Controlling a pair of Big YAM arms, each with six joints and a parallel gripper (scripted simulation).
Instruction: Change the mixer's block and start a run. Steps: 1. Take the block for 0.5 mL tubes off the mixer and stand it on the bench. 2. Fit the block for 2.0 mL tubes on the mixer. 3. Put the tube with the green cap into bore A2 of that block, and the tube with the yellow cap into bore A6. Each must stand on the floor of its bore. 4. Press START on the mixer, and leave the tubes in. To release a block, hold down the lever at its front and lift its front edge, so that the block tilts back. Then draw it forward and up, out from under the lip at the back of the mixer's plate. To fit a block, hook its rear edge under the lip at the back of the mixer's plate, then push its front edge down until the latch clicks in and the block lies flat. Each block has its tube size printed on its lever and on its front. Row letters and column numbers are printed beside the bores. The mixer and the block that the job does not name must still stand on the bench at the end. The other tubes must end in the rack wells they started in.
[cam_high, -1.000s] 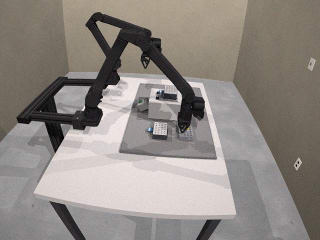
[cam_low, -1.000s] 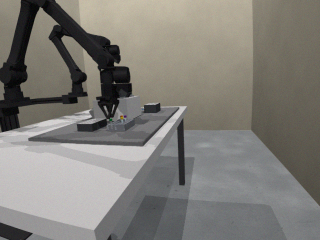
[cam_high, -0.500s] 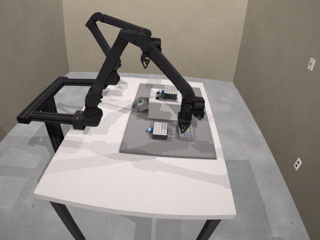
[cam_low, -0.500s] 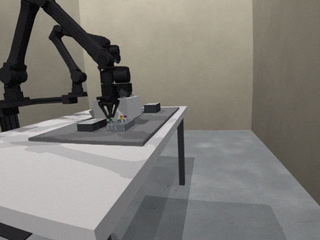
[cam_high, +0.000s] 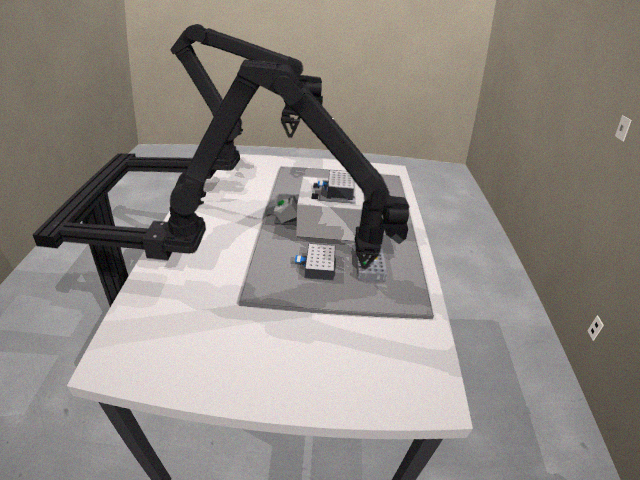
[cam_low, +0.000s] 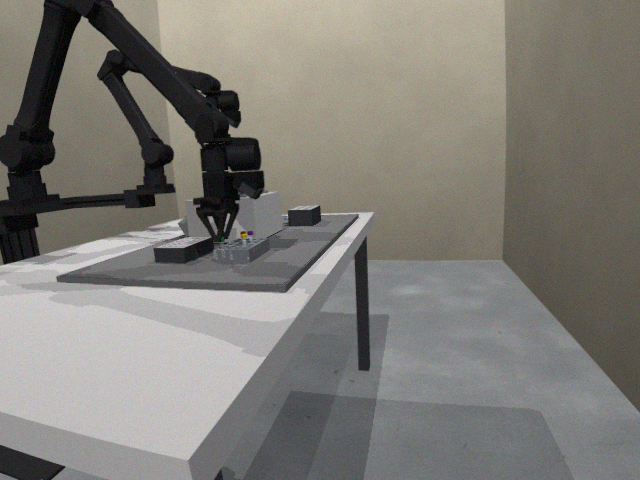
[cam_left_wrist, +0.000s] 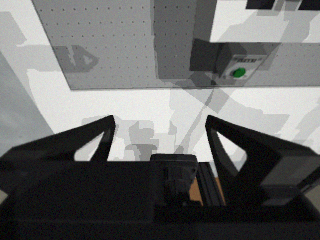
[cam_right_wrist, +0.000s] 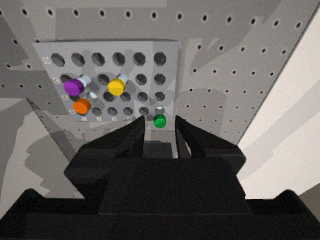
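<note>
My right gripper (cam_right_wrist: 159, 120) (cam_high: 366, 262) (cam_low: 221, 236) points down at the clear rack (cam_right_wrist: 170, 68) (cam_high: 373, 277). Its fingers are part open, one on each side of the green cap (cam_right_wrist: 160, 121), with gaps showing. The yellow cap (cam_right_wrist: 117, 87) (cam_low: 244, 234) stands in the rack. My left gripper (cam_left_wrist: 160, 120) (cam_high: 290, 124) is open and empty, high up. A block (cam_high: 341, 179) sits on the white mixer (cam_high: 328, 222) (cam_low: 266, 214). Another block (cam_high: 320, 257) (cam_low: 180, 250) stands on the mat beside the rack. Block sizes are unreadable. The green START button (cam_left_wrist: 239, 73) (cam_high: 280, 203) is on the mixer's panel.
A third dark block (cam_low: 303, 215) stands at the far side of the mat, beyond the mixer. A purple cap (cam_right_wrist: 74, 87) and an orange cap (cam_right_wrist: 82, 106) are in the rack, left of the yellow one in the right wrist view.
</note>
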